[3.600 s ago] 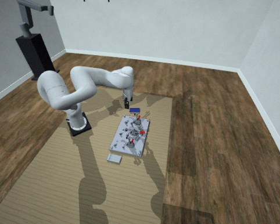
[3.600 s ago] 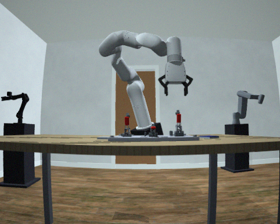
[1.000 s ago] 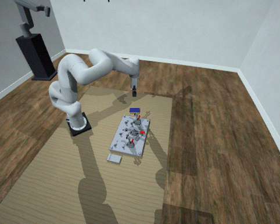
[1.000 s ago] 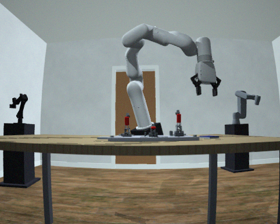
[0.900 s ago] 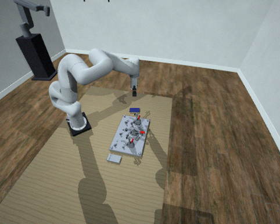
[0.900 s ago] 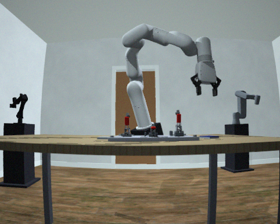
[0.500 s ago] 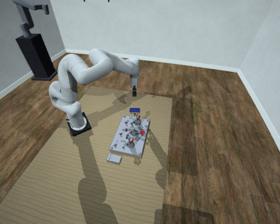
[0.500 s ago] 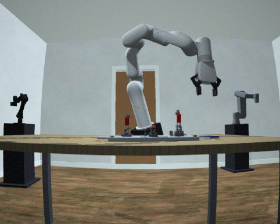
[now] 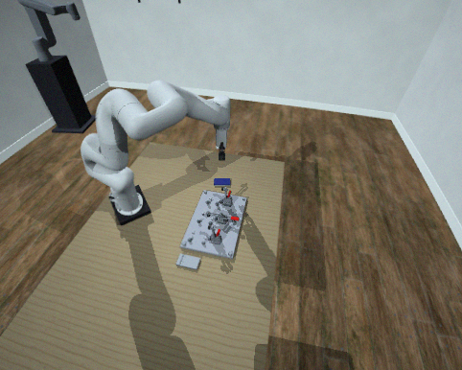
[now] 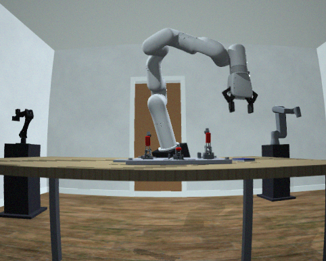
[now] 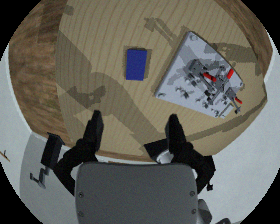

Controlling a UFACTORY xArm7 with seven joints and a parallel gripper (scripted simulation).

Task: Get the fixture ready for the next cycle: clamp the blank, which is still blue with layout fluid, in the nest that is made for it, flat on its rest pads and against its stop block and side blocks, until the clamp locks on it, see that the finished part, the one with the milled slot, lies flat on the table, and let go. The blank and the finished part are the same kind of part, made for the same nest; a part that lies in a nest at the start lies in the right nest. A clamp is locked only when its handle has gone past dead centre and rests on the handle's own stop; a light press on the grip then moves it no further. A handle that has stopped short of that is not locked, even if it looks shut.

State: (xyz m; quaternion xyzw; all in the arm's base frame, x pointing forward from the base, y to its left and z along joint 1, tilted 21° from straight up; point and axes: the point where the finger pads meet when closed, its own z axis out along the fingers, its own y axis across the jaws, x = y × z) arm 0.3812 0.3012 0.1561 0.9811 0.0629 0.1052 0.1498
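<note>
The blue blank [image 9: 222,182] [image 10: 243,159] [image 11: 136,64] lies flat on the table beside the far end of the grey fixture plate [image 9: 192,240] [image 10: 178,162] [image 11: 173,65]. The finished part [image 9: 188,262], light grey, lies flat on the table off the plate's near end; its slot is too small to make out clearly. The plate bears three clamps with red grips: two grips [image 9: 229,194] [image 9: 218,233] stand up, and the middle grip [image 9: 235,219] [image 10: 178,149] lies low. No part shows in a nest. My gripper [image 9: 221,158] [image 10: 241,109] [image 11: 135,119] is open and empty, high above the table beyond the blank.
The table [image 9: 152,307] [image 10: 90,170] carries the arm's base [image 9: 129,211] to the left of the plate. Pins and small blocks stand on the plate around the clamps. Two other robot arms stand on dark pedestals [image 10: 22,179] [image 10: 276,169] away from the table.
</note>
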